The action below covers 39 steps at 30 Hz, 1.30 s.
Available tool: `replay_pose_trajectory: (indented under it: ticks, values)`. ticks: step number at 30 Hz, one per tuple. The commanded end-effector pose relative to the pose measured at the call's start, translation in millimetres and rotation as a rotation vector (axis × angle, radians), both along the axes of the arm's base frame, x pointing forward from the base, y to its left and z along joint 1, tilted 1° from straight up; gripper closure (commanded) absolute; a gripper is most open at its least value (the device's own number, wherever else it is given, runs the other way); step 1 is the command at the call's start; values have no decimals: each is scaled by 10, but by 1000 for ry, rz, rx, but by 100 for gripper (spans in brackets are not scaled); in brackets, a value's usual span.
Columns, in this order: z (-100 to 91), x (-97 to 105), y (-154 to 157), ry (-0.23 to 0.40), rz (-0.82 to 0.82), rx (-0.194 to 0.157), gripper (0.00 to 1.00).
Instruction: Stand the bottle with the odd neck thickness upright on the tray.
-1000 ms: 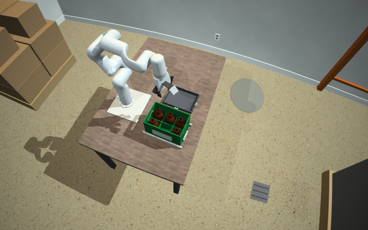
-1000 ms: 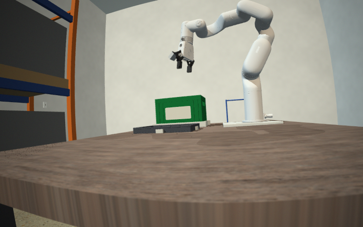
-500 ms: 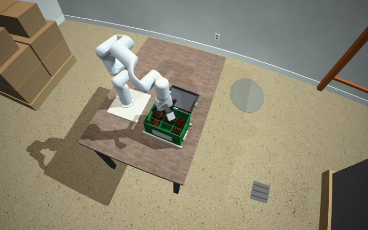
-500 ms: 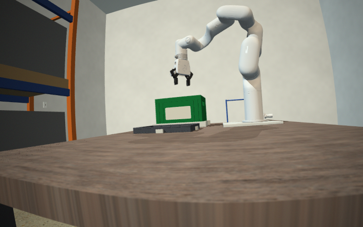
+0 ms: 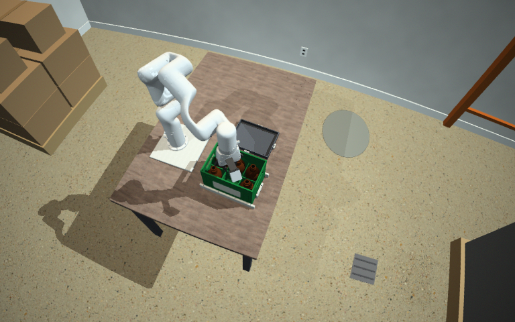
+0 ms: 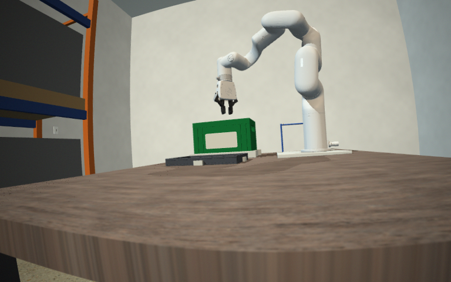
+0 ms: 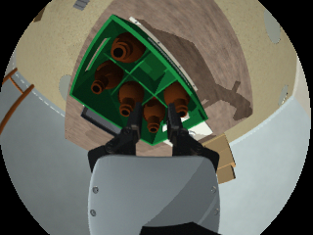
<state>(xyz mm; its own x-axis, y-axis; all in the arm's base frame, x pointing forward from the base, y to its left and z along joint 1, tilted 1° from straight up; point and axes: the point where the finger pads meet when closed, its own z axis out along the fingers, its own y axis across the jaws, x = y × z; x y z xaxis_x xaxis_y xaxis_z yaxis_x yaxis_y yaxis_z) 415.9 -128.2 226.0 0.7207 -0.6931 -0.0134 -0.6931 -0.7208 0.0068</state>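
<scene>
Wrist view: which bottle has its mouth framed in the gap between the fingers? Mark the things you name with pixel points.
The bottle point(image 7: 154, 110) in the crate's point(image 5: 246, 194) point(image 6: 248, 139) point(image 7: 82, 84) lowest corner in that view; the other four mouths fall outside the gap.

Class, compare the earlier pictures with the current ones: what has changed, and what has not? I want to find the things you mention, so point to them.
The arm point(image 5: 226, 138) point(image 6: 224, 68) has carried the gripper point(image 6: 226, 112) point(image 7: 155, 110) from near the tray point(image 5: 256, 139) point(image 6: 179, 162) to over the crate point(image 5: 208, 180) point(image 6: 196, 137) point(image 7: 78, 80), and lower. Its jaws have drawn closer together but remain apart, above the crate in the exterior view. Nothing was visibly gripped or let go. Crate and tray stayed put.
</scene>
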Motion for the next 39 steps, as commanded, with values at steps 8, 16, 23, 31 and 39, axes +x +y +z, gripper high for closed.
replay_pose_trajectory:
  ticks: [8,16,23,31,39]
  values:
    - [11,8,-5,-3,-1,-1,100]
    - [11,8,-5,-3,-1,-1,100]
    - [11,8,-5,-3,-1,-1,100]
    - [11,8,-5,-3,-1,-1,100]
    - [11,8,-5,-3,-1,-1,35]
